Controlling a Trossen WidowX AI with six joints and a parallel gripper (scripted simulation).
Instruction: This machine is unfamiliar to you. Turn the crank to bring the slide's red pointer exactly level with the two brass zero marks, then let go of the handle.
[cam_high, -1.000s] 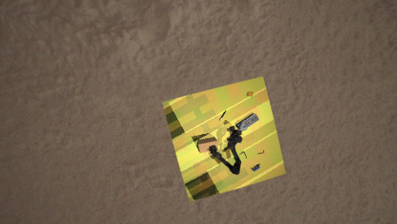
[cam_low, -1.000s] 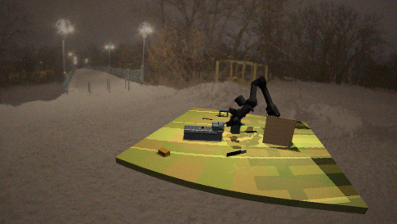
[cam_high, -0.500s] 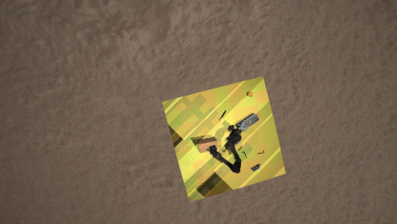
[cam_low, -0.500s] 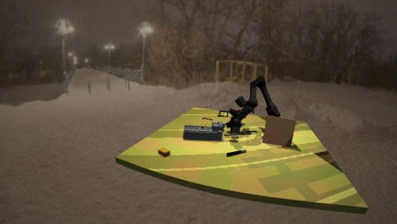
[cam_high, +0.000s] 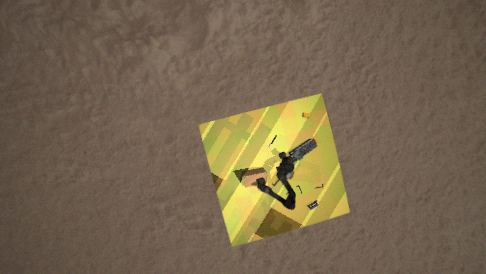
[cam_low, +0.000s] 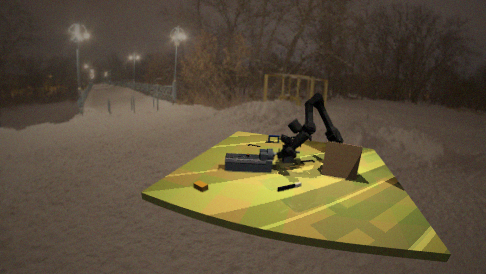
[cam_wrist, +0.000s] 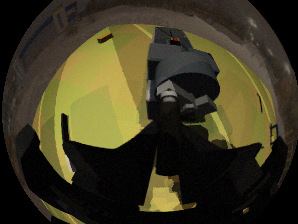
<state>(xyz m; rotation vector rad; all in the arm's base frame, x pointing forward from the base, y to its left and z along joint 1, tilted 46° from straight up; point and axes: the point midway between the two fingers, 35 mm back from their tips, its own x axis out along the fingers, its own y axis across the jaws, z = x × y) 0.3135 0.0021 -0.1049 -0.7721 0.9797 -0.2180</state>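
The grey machine (cam_high: 303, 148) (cam_low: 248, 164) lies on the patterned table. In the wrist view its round crank hub (cam_wrist: 190, 75) faces me, with a pale crank arm and a dark upright handle (cam_wrist: 169, 112) on the near side. My gripper (cam_wrist: 165, 123) is shut on the handle, with a black finger on each side of it. The slide's red pointer (cam_wrist: 174, 39) shows as a tiny red spot near the far end of the machine. The brass zero marks are too small to make out, so I cannot tell whether the pointer is level with them.
A brown slanted block (cam_high: 255, 177) (cam_low: 340, 161) stands near the arm's base. An orange block (cam_high: 306, 115) (cam_low: 200, 186) (cam_wrist: 105, 37), a black-and-white stick (cam_high: 273, 140) (cam_low: 288, 187), a blue frame (cam_high: 312, 205) (cam_low: 273, 136) and small dark bent pieces lie around the machine.
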